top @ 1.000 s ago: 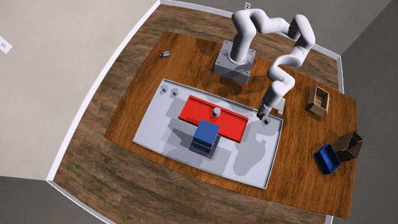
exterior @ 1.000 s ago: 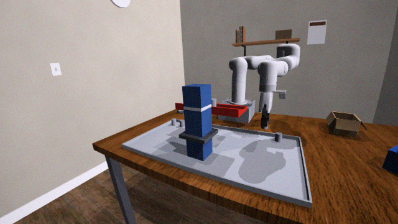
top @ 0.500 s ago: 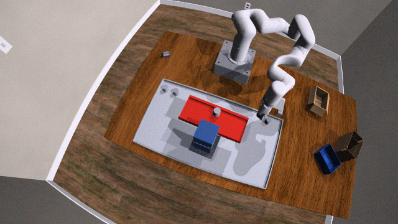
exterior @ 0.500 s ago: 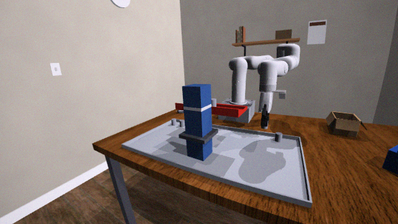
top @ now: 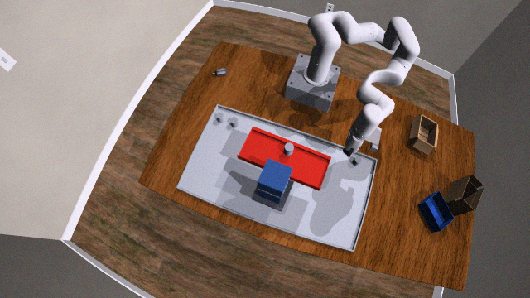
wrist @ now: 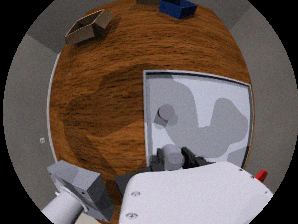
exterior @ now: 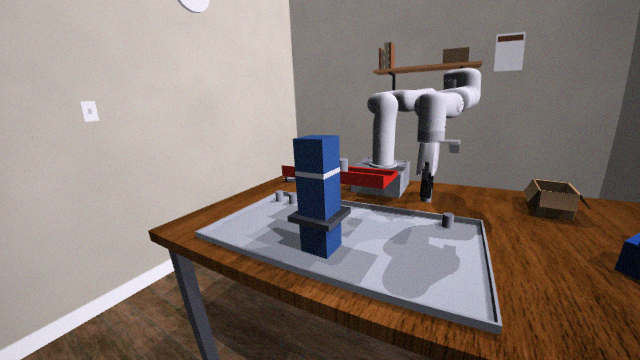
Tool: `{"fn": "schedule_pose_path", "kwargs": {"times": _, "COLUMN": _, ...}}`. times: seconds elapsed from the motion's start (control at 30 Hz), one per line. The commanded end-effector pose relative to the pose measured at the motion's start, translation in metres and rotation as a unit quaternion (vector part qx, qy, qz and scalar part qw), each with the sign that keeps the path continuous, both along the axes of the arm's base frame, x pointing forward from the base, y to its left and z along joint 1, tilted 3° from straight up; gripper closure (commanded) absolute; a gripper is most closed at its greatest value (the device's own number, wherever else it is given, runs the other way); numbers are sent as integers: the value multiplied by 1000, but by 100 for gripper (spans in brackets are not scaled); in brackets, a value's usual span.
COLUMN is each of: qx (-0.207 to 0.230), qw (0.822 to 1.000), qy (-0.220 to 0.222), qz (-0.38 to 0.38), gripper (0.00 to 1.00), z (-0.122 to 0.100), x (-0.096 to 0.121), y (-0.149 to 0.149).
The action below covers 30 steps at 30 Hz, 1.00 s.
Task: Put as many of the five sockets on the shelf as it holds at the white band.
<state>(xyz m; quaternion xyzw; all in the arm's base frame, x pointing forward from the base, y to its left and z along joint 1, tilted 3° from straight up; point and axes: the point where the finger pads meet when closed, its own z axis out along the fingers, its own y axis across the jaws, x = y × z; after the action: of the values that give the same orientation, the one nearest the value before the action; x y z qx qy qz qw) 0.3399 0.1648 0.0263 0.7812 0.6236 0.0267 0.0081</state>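
No words, brands or numbers could be read in the views. The wall sheet (exterior: pixel 509 52) had a dark strip across its top, but any writing on it was too small and blurred to make out. The one readable mark was a plain sign: a white band (exterior: pixel 306 175) on the blue post (exterior: pixel 311 200) (top: pixel 274 175), running across both of the post's faces seen from outside, with no lettering that could be read on it.

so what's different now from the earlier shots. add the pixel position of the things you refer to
The claw (top: pixel 349 152) (exterior: pixel 426 198) (wrist: pixel 170 155) seems slightly higher, with a socket (exterior: pixel 426 200) (wrist: pixel 173 156) in its fingers; whether that grip is new, I can't tell. The red shelf (top: pixel 308 165) (exterior: pixel 367 177) (wrist: pixel 261 176) and the other four sockets look unmoved.
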Motion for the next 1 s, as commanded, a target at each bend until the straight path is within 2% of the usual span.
{"fn": "schedule_pose_path", "kwargs": {"times": 0.0, "qx": 1, "qw": 1000, "qy": -2, "qz": 0, "gripper": 100, "z": 10, "x": -3, "y": 1}}
{"fn": "schedule_pose_path", "kwargs": {"times": 0.2, "qx": 1, "qw": 1000, "qy": -2, "qz": 0, "gripper": 100, "z": 30, "x": -11, "y": 2}}
{"fn": "schedule_pose_path", "kwargs": {"times": 0.27, "qx": 1, "qw": 1000, "qy": -2, "qz": 0, "gripper": 100, "z": 30, "x": -11, "y": 2}}
{"fn": "schedule_pose_path", "kwargs": {"times": 0.77, "qx": 1, "qw": 1000, "qy": -2, "qz": 0, "gripper": 100, "z": 93, "x": -38, "y": 6}}
{"fn": "schedule_pose_path", "kwargs": {"times": 0.83, "qx": 1, "qw": 1000, "qy": -2, "qz": 0, "gripper": 100, "z": 93, "x": -38, "y": 6}}
{"fn": "schedule_pose_path", "kwargs": {"times": 0.97, "qx": 1, "qw": 1000, "qy": -2, "qz": 0, "gripper": 100, "z": 110, "x": -45, "y": 7}}
